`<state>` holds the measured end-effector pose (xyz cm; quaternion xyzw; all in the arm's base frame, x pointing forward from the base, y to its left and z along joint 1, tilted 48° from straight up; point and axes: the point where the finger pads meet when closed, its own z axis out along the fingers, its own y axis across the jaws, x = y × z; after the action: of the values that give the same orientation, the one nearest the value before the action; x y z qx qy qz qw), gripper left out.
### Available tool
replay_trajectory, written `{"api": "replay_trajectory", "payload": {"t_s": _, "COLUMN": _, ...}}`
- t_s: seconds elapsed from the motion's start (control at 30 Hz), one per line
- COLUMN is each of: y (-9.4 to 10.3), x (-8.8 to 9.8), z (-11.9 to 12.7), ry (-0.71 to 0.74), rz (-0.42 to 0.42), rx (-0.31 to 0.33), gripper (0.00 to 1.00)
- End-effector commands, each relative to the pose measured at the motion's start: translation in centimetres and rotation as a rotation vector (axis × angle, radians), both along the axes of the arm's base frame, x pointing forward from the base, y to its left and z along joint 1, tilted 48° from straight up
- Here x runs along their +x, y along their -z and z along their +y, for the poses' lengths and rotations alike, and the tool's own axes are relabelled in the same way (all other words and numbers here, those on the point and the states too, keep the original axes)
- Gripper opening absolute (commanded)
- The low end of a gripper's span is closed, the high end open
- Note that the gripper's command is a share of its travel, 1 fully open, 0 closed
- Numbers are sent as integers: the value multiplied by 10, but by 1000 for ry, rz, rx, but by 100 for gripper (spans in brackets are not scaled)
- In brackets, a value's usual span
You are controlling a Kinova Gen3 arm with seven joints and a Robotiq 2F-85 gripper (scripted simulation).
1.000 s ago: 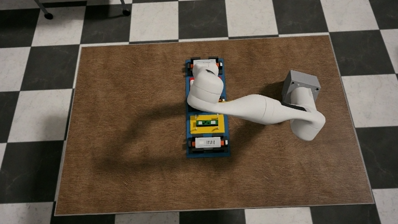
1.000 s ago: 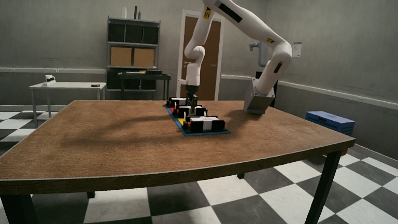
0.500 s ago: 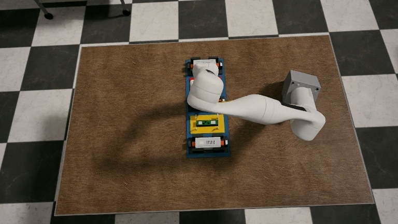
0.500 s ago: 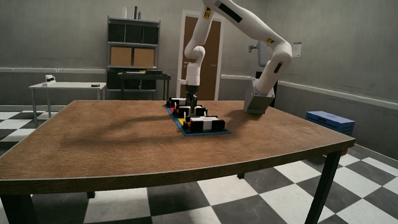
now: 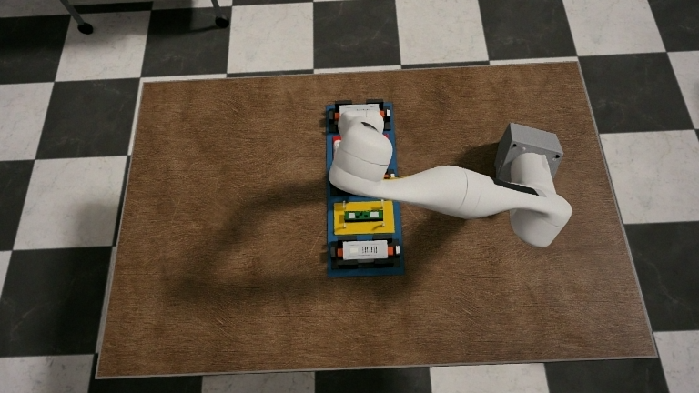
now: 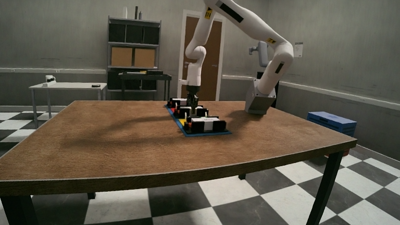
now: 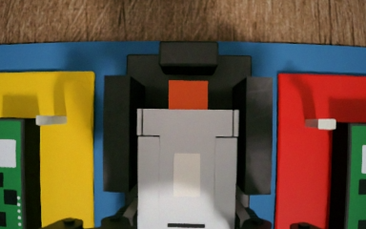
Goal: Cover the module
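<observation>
From the top, the arm hides the middle cover; the yellow base plate (image 5: pixel 339 224) lies just beside. From the exterior, the gripper (image 6: pixel 192 108) reaches down onto the middle holder. At the wrist, the gripper (image 7: pixel 185 224) clamps the grey cover (image 7: pixel 187 143), seated in its black holder (image 7: pixel 116 138).

Brown wood-grain worktop (image 5: pixel 216 244) bearing a blue tray (image 7: pixel 295 57) with a yellow plate (image 7: pixel 67 157), a red plate (image 7: pixel 305 162), black holders (image 7: pixel 116 138), a pale grey cover (image 7: pixel 186 138) and green modules (image 5: pixel 363 215), above a black-and-white chequered floor (image 5: pixel 438 33).
</observation>
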<state>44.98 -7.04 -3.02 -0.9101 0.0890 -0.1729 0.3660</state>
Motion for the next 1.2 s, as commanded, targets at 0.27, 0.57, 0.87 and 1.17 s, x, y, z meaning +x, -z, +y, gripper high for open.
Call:
{"api": "replay_trajectory", "payload": {"t_s": 0.27, "y": 0, "x": 0, "z": -1, "ry": 1, "rz": -1, "rx": -1, "gripper": 0}}
{"api": "replay_trajectory", "payload": {"t_s": 0.57, "y": 0, "x": 0, "z": -1, "ry": 1, "rz": -1, "rx": -1, "gripper": 0}}
{"api": "replay_trajectory", "payload": {"t_s": 0.87, "y": 0, "x": 0, "z": -1, "ry": 1, "rz": -1, "rx": -1, "gripper": 0}}
{"api": "replay_trajectory", "payload": {"t_s": 1.17, "y": -16, "x": -9, "z": -16, "ry": 1, "rz": -1, "rx": -1, "gripper": 0}}
